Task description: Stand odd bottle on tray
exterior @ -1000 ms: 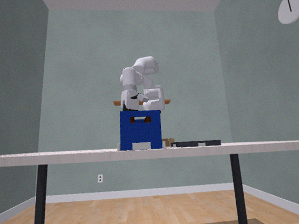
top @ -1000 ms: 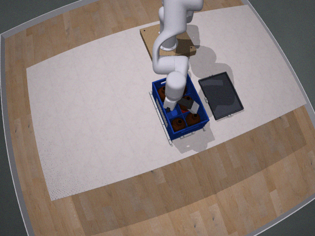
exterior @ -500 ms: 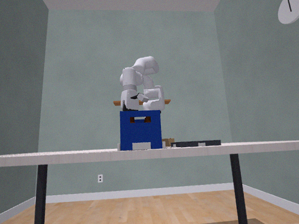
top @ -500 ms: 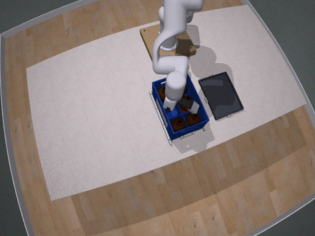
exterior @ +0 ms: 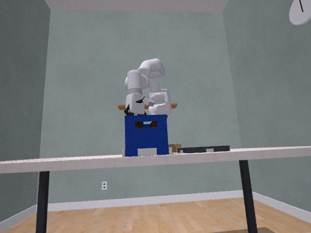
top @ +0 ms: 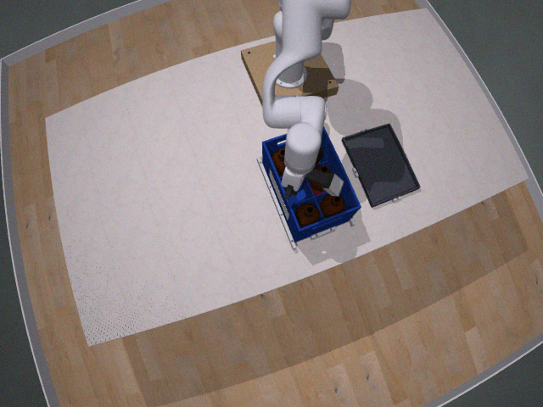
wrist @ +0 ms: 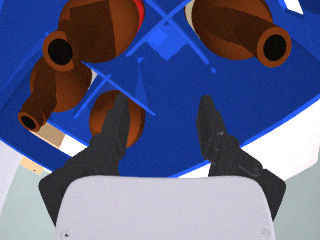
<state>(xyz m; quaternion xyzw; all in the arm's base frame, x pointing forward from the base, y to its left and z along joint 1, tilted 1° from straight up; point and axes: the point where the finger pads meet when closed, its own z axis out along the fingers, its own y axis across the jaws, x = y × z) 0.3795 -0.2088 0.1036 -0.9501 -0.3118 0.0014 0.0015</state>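
Five brown bottles stand in the blue crate (top: pixel 306 231) (exterior: pixel 146 139) (wrist: pixel 170 150). Two, a left one (top: pixel 307 214) and a right one (top: pixel 332 205), are at its front end. One bottle is in the middle right compartment. A bottle (top: pixel 277 162) at the far left and another at the far right are partly hidden by the arm. My gripper (wrist: pixel 163 107) is open and empty over the middle left compartment, which holds no bottle. In the wrist view, its left finger overlaps a bottle (wrist: pixel 135 120). The dark tray (top: pixel 381 164) (exterior: pixel 195 150) lies flat and empty.
The tray is to the right of the crate, with a narrow gap between. A pale rail (top: pixel 275 201) runs along the crate's left side. The arm's wooden base board (top: pixel 256 65) is behind the crate. Blue dividers separate the compartments.
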